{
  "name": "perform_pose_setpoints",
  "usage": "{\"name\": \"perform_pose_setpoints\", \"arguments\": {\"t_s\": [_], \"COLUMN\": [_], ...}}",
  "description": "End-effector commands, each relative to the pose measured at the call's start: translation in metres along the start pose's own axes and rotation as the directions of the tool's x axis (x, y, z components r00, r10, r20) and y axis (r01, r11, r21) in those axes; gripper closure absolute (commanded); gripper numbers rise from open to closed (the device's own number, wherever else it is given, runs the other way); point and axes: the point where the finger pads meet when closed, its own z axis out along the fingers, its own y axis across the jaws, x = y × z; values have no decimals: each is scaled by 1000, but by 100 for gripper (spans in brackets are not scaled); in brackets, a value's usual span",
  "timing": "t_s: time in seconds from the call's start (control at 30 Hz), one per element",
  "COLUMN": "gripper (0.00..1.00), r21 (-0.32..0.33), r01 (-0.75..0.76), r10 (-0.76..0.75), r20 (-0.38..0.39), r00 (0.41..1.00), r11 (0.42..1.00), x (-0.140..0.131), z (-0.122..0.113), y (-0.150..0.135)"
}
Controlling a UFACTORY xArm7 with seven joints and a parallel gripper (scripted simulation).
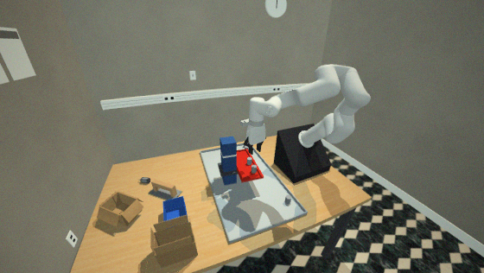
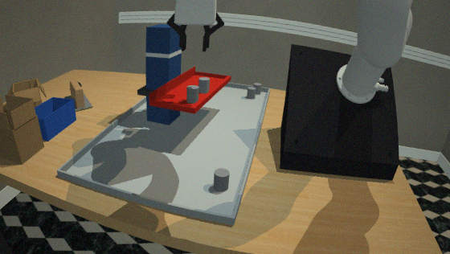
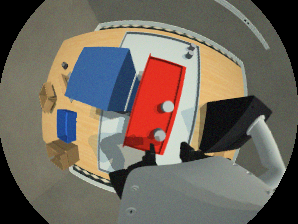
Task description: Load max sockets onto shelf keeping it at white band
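Grey walls close in a wooden table [image 2: 281, 209] bearing a tray [image 2: 241, 161] where a red shelf [image 2: 170, 94] clings to the blue post [image 2: 162, 40], seemingly well below the white band [image 2: 162, 55], with two sockets [image 2: 193, 93] inside its rim. Above it hangs the gripper [image 2: 195, 34], fingers half apart and holding nothing. Fetching the next socket [image 2: 221, 179] calls for a straight lift away, a centred grip, and a soft release just over the shelf, since a hard landing could slide it lower.

arm cut off by top edge in exterior view; small dark object [image 1: 145, 180] unidentifiable.
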Motion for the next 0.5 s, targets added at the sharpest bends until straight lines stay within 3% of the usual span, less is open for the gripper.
{"name": "perform_pose_setpoints", "arguments": {"t_s": [0.0, 0.47], "gripper": [48, 48], "r21": [3, 3], "r01": [0, 0], "r10": [0, 0], "r20": [-2, -2], "r00": [1000, 1000], "r11": [1000, 1000], "x": [1, 1], "z": [-12, -30], "y": [-1, -1]}}
